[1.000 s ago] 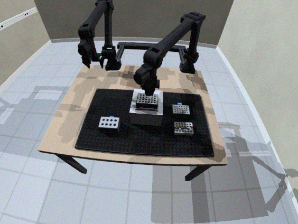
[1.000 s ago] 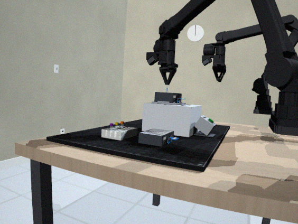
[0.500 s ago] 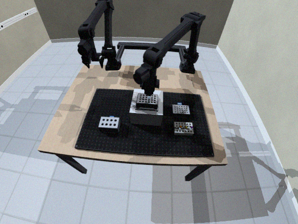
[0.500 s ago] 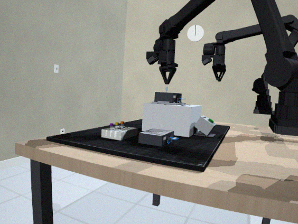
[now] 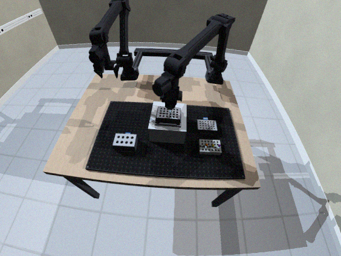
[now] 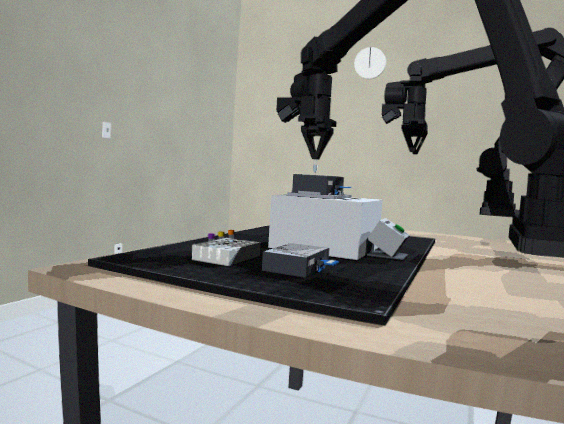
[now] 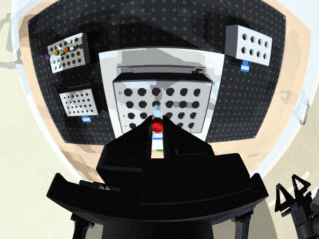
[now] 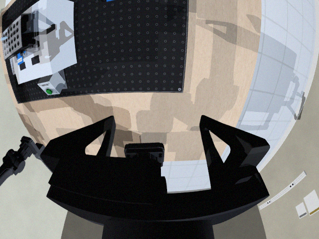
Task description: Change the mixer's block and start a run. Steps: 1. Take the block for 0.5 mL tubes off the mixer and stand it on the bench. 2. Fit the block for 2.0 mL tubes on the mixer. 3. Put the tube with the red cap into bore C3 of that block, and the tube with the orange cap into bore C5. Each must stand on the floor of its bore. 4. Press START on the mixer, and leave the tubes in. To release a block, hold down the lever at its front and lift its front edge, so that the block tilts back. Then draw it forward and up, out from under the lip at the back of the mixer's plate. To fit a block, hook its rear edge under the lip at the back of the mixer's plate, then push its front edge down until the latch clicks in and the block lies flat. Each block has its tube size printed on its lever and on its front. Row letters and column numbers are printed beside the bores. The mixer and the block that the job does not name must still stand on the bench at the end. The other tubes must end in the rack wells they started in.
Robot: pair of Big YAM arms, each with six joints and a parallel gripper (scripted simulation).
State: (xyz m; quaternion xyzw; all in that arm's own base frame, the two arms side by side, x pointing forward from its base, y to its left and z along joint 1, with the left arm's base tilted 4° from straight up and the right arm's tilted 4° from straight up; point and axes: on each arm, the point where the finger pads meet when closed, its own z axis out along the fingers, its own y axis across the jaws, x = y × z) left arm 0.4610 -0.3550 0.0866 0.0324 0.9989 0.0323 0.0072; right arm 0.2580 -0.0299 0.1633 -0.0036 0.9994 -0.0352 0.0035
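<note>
My wrist views look down past my fingers, the left close over the mixer (image 5: 167,137) (image 6: 320,225) (image 7: 107,77) (image 8: 61,46) (all four share it).
</note>
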